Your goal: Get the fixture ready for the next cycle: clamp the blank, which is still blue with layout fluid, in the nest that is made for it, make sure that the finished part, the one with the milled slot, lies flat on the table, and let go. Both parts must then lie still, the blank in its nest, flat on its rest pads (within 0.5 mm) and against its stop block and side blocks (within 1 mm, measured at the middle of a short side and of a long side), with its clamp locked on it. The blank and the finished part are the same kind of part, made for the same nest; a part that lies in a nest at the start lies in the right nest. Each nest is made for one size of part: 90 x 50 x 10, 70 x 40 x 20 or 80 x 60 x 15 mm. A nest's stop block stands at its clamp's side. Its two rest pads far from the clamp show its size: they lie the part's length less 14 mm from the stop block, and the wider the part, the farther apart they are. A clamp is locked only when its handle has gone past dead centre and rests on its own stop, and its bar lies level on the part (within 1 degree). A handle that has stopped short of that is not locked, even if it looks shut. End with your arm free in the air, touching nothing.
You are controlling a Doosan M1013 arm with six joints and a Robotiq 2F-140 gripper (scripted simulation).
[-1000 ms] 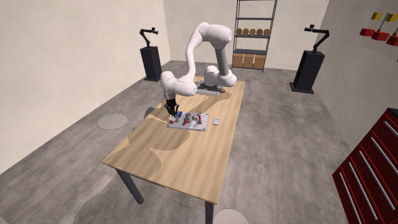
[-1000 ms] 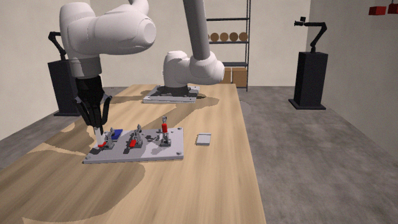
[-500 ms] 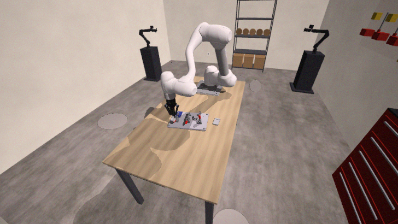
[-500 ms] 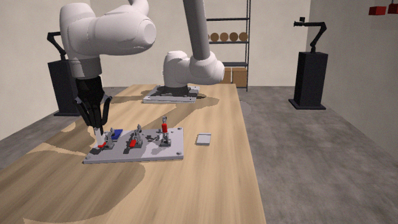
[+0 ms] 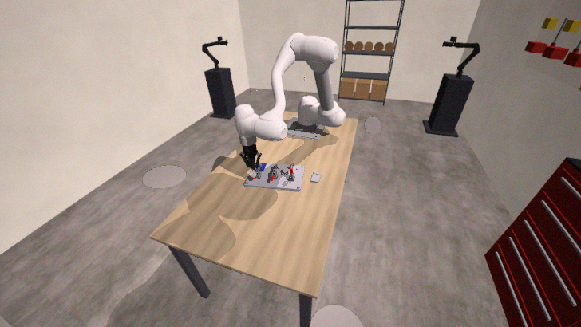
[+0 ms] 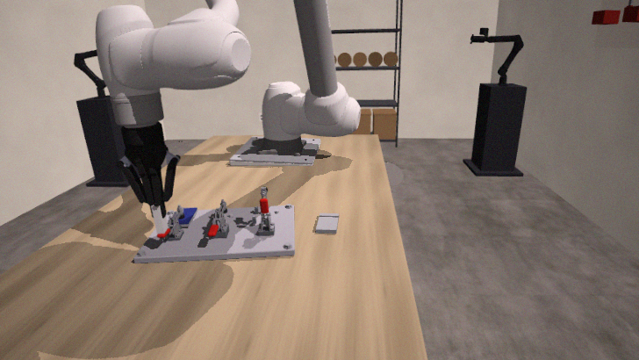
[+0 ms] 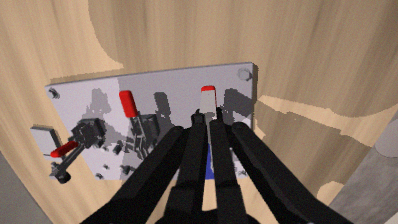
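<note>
1. The gripper (image 6: 157,210) has its jaws fully closed and holds nothing; closed fingers make a blunt pusher for pressing a lever.
2. Right under the tips lies the handle (image 6: 163,233) of the nearest clamp (image 6: 175,225), low and near level, so the push appears to drive it past dead centre. Whether it rests on its stop cannot be told.
3. The blank (image 6: 188,213) sits just beyond the jaws, behind that clamp on the plate (image 6: 214,255), placed for clamping.
4. The finished part (image 6: 326,223) lies flat on the table (image 6: 312,304), well away from the jaws, off the plate's far side.
</note>
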